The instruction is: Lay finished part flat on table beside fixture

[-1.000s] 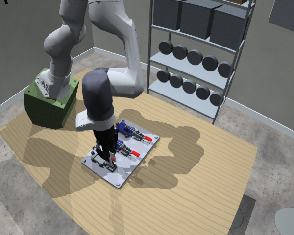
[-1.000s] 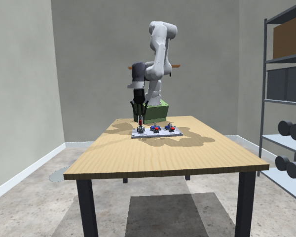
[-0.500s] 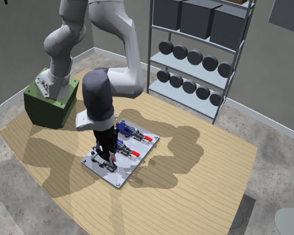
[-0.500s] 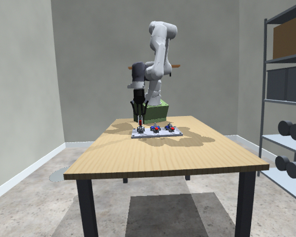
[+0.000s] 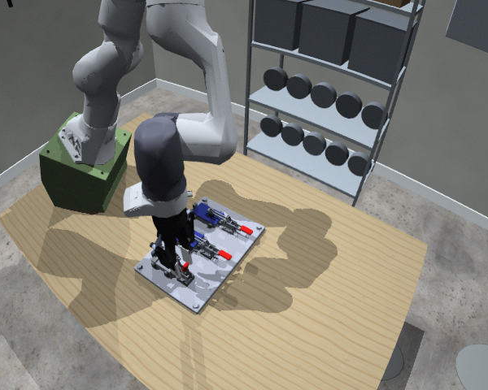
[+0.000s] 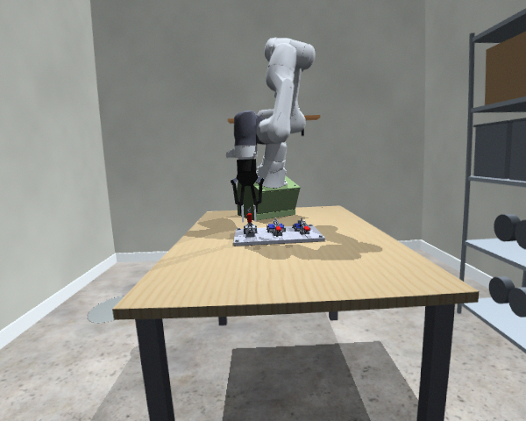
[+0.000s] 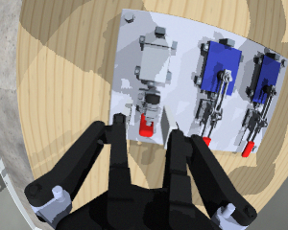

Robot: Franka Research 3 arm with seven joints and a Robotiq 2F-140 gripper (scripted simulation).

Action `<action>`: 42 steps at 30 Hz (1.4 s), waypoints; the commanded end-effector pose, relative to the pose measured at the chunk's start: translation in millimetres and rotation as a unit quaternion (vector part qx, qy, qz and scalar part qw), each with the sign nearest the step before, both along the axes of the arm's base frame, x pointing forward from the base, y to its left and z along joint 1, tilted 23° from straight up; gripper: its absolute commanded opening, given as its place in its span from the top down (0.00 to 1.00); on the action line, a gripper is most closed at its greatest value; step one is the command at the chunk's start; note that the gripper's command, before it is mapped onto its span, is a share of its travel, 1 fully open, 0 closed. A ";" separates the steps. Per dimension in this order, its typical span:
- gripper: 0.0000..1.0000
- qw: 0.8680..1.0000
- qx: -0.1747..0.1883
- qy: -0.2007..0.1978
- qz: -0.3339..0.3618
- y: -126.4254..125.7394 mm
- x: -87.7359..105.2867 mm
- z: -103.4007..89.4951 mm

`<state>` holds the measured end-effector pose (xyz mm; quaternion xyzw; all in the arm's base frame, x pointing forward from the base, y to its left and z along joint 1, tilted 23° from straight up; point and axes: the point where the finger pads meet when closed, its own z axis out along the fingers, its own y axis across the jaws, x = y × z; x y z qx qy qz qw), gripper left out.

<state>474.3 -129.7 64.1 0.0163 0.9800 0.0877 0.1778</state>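
- While the tool [image 7: 146, 129] hangs pointing down over the fixture [image 5: 236, 256], its fingers stand partly apart and grip nothing.
- Fixture: grey plate, flat on worktop [image 5: 311, 302], three clamp stations in a row.
- Finished part [image 7: 154, 63]: grey, seated in the end station; wrist view shows it lying flat in its nest, directly ahead of the fingertips.
- That station's toggle clamp: red handle [image 7: 146, 128] stands raised, upright in exterior view, and sits between the two fingers w/o clear contact; touching or not, cannot tell, as pads are small in frame.
- Blue blanks: one in middle station [image 7: 221, 65], one in far station [image 7: 269, 72]. Both clamps lie down over them, red handles pointing outward toward plate edge.
- Arm stands on green pedestal [image 5: 54, 176] at a worktop corner.
- Shelf rack [image 5: 248, 75] behind worktop, holding dark discs and grey boxes; well apart from fixture.
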 end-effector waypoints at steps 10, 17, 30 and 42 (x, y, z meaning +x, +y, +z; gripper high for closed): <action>0.72 1.000 0.001 0.002 0.002 0.0 -2.3 -1.7; 0.72 1.000 0.001 0.002 0.002 -0.2 -2.9 -0.1; 0.72 1.000 0.001 0.002 0.002 -5.1 -12.9 26.4; 0.72 1.000 0.001 0.002 0.002 -8.3 -19.5 44.0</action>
